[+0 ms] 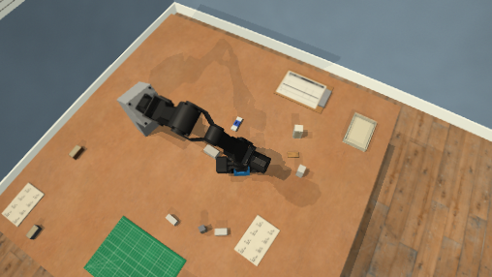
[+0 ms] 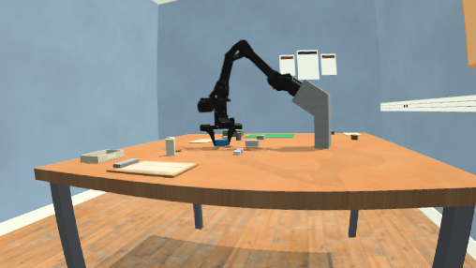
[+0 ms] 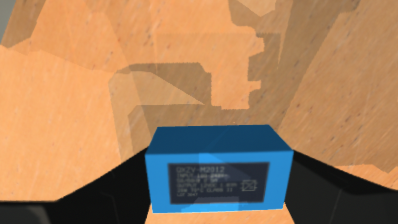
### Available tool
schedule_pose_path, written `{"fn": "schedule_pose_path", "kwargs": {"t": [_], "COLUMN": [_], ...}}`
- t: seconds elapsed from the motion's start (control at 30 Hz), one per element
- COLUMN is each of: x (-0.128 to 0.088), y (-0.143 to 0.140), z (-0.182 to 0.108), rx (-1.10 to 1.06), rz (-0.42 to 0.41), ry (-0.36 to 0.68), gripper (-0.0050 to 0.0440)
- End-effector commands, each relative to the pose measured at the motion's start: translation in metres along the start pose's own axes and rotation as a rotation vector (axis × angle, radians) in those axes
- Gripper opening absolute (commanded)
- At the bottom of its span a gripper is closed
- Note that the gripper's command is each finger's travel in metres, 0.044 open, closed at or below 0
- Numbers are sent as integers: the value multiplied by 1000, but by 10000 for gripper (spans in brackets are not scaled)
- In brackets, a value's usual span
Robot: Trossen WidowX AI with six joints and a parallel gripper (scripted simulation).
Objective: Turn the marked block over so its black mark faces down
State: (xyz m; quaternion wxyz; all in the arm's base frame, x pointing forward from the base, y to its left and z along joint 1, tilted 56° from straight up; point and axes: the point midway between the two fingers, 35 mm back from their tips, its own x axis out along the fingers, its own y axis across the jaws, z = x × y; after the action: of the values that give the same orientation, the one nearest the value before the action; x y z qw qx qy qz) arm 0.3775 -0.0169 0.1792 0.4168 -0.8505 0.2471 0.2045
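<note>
One step done: gripper [image 3: 220, 200] clamped on blue marked block [image 3: 218, 167], resting on table [image 3: 65, 125] near centre; black mark [image 3: 218, 182] faces the wrist camera; lift, flip, set-down left

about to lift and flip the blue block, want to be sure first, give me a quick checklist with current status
1. Claw shut on the blue block: ok, fingers touch both its sides.
2. Grip centred: ok, the block sits midway between the fingers in the wrist view.
3. Black mark location known: ok, it faces the wrist camera, not down yet.
4. Block resting on the table: cannot tell, its underside is hidden.
5. Room to turn: ok, the nearest grey block and white block stand apart.
</note>
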Motion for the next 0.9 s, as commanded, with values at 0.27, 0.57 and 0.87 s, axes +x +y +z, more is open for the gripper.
{"fn": "schedule_pose_path", "kwargs": {"t": [0.27,0.57,0.87], "x": [-1,-3,-15], "y": [-2,-2,-2], "z": [-2,-3,-3], "rx": [1,3,8], "rz": [-6,-10,-15], "ry": [1,4,9], "gripper": [-50,-50,-50]}}
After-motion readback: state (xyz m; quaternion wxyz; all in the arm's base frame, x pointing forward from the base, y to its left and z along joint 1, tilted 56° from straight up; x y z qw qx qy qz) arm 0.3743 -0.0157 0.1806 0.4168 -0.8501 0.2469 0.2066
